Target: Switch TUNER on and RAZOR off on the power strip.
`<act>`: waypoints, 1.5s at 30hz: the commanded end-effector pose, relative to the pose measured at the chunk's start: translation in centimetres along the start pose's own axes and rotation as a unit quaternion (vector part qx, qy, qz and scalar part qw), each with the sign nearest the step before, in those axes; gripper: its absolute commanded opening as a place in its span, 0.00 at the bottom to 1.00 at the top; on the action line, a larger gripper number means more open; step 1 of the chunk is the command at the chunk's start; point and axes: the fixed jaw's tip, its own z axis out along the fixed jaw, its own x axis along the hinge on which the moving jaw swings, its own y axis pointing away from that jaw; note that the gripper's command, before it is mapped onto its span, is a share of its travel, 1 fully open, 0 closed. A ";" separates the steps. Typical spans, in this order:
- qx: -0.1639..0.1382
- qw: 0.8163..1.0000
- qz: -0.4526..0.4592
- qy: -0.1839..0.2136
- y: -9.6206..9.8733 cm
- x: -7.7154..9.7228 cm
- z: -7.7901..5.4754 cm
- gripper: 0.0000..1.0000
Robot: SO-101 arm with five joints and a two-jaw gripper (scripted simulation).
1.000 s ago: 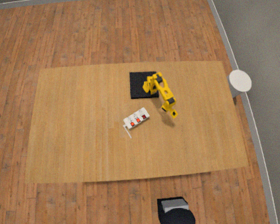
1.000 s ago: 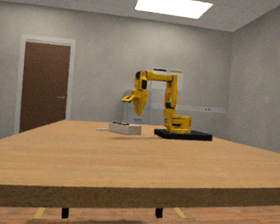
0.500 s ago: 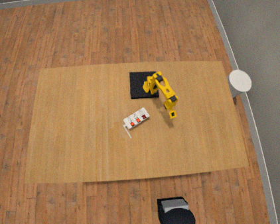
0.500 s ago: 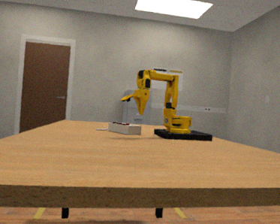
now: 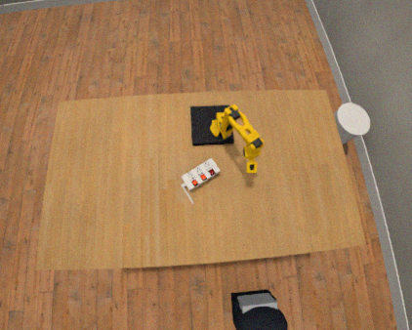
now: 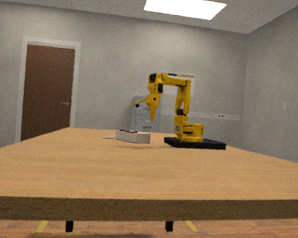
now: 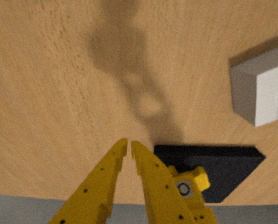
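The white power strip (image 5: 200, 174) lies right way up on the wooden table, with three red rocker switches on top. The two switches nearer its cable stub (image 5: 187, 193) glow bright orange-red; the third (image 5: 212, 172) looks darker. The labels are too small to read. My gripper (image 5: 251, 167) hangs above the table to the right of the strip, apart from it, pointing down. It is shut and empty. In the wrist view the fingertips touch over bare wood, and only a corner of the strip (image 7: 257, 90) shows at the right edge. In the side view the gripper (image 6: 152, 118) is higher than the strip (image 6: 133, 136).
My black base plate (image 5: 211, 125) sits behind the strip. A white round stand (image 5: 352, 119) is off the table's right edge. A dark object (image 5: 256, 309) stands on the floor in front of the table.
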 end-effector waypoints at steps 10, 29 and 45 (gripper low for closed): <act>0.002 0.994 0.106 0.004 0.4 0.8 -0.2 0.00; 0.002 0.977 0.214 0.004 0.8 1.2 -0.4 0.00; 0.003 0.967 0.256 0.004 1.0 1.3 -0.5 0.00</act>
